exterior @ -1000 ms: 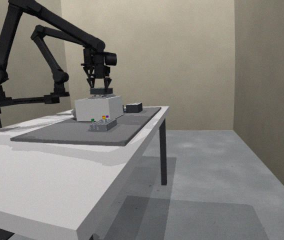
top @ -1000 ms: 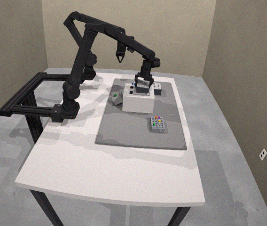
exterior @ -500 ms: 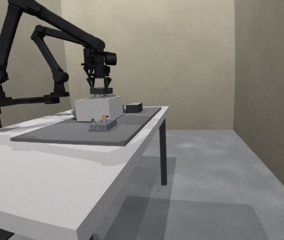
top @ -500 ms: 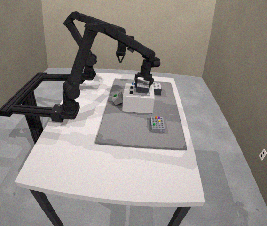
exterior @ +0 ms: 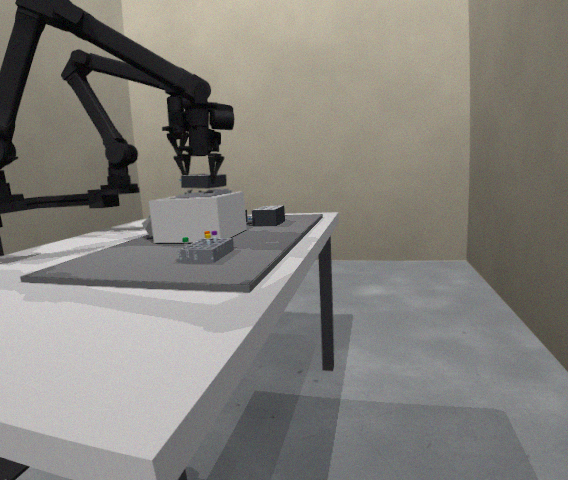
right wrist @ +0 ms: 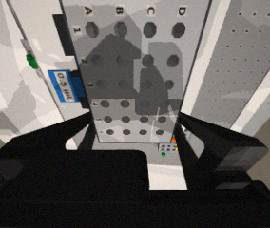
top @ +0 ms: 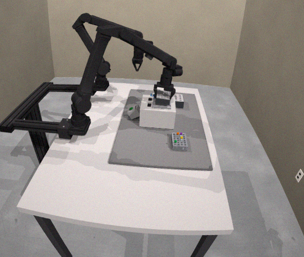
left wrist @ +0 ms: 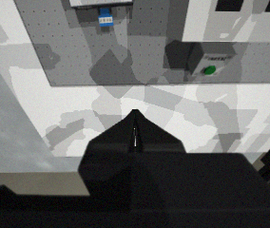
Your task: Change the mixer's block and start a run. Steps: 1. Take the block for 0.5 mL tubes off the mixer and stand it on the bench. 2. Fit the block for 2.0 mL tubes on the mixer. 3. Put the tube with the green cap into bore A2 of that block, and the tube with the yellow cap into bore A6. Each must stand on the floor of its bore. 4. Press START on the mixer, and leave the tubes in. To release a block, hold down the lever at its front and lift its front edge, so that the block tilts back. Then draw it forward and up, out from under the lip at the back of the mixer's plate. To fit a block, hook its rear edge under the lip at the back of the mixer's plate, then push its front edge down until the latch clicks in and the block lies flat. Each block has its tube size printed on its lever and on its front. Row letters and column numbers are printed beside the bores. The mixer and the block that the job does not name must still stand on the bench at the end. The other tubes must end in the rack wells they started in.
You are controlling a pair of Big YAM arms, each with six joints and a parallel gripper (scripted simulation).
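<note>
Block for 0.5 mL tubes (top: pixel 162 101) (exterior: pixel 202 181) (right wrist: pixel 111 102) is grasped by its sides in the right gripper (top: pixel 163 96) (exterior: pixel 200 176) (right wrist: pixel 134 114), just above the mixer (top: pixel 157 119) (exterior: pixel 186 219) (right wrist: pixel 40 24). It should prove rigid, fairly heavy, best kept level. The left gripper (top: pixel 137 69) (left wrist: pixel 135 114) is clenched on nothing. The latch is hidden; the other block's (top: pixel 179 104) (exterior: pixel 267 215) (left wrist: pixel 102 2) lettering is blurred.

A white mixer (top: pixel 157 119) (exterior: pixel 185 219) stands on a gray mat (top: pixel 146 149) (exterior: pixel 134 258) dotted with dark specks; a blue lever (right wrist: pixel 64 85) with a white label marks the pale-topped, dark-sided block (top: pixel 162 101) (exterior: pixel 203 181) (right wrist: pixel 137 109). Green, yellow, orange and purple caps dot the gray rack (top: pixel 179 148) (exterior: pixel 204 254) (right wrist: pixel 165 146).
</note>
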